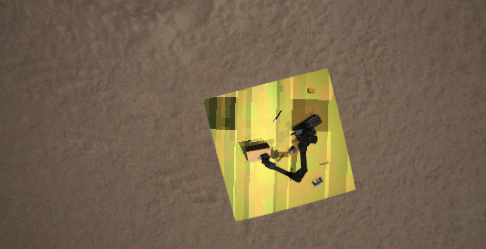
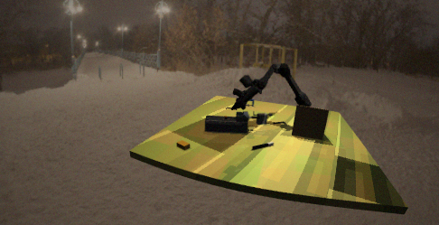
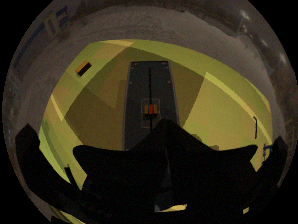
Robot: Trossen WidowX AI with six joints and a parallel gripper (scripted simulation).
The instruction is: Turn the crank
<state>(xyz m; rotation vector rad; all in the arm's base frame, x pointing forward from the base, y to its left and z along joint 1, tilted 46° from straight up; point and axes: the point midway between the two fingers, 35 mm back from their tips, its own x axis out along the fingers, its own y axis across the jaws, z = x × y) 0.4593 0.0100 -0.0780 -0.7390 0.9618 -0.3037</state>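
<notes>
The machine point(image 1: 314, 120) point(image 2: 226, 124) point(image 3: 135, 90) is a long dark box with a lengthwise slot. In the wrist view its red pointer point(image 3: 150, 109) sits between the two brass marks, one on the left point(image 3: 146, 109) and one on the right point(image 3: 155, 109). It looks about level with them, but the picture is too coarse to tell exactly. My gripper point(image 2: 233, 107) point(image 3: 165, 123) is shut, with its dark fingers together above the machine and nothing seen between them. The fingers cover the machine's near part in the wrist view. The crank handle cannot be made out.
An upright panel point(image 1: 258, 154) point(image 2: 310, 122) stands by the arm's base. An orange block point(image 1: 311, 90) point(image 2: 182, 145) point(image 3: 83, 68), a black stick point(image 1: 277, 116) point(image 2: 263, 146), a blue item point(image 1: 317, 181) and a thin hooked piece point(image 1: 324, 163) point(image 3: 256, 127) lie around the machine.
</notes>
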